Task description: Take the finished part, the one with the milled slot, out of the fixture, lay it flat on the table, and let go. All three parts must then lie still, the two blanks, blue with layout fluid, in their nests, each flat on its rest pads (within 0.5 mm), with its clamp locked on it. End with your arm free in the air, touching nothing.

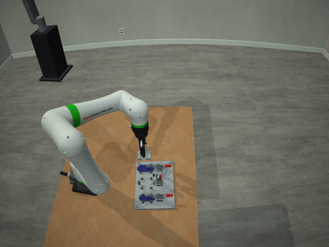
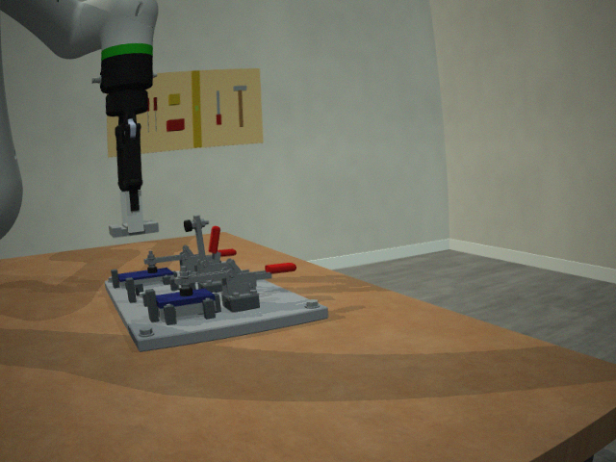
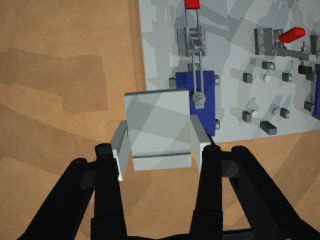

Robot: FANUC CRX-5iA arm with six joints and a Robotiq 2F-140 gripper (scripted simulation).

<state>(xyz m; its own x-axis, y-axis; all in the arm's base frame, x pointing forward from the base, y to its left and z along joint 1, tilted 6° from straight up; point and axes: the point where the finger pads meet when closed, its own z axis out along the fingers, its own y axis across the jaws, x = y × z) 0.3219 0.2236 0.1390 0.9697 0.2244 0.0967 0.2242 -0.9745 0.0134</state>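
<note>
My gripper (image 2: 133,218) is shut on the finished grey part (image 2: 134,233), the one with the milled slot, and holds it level in the air above the table, just beyond the far edge of the fixture plate (image 2: 214,305). The part also shows in the top view (image 1: 144,155) and between my fingers in the wrist view (image 3: 160,131). Two blue blanks (image 1: 144,168) (image 1: 145,197) lie in the end nests, each under a clamp with its red handle (image 1: 168,165) (image 1: 169,195) lying flat. The middle nest (image 1: 146,180) is empty and its clamp handle (image 1: 160,176) stands up.
The fixture plate sits on a brown table top (image 1: 119,186). The arm's base (image 1: 82,187) stands to the plate's left. A black pedestal (image 1: 49,53) stands far back on the floor. A tool board (image 2: 189,109) hangs on the wall.
</note>
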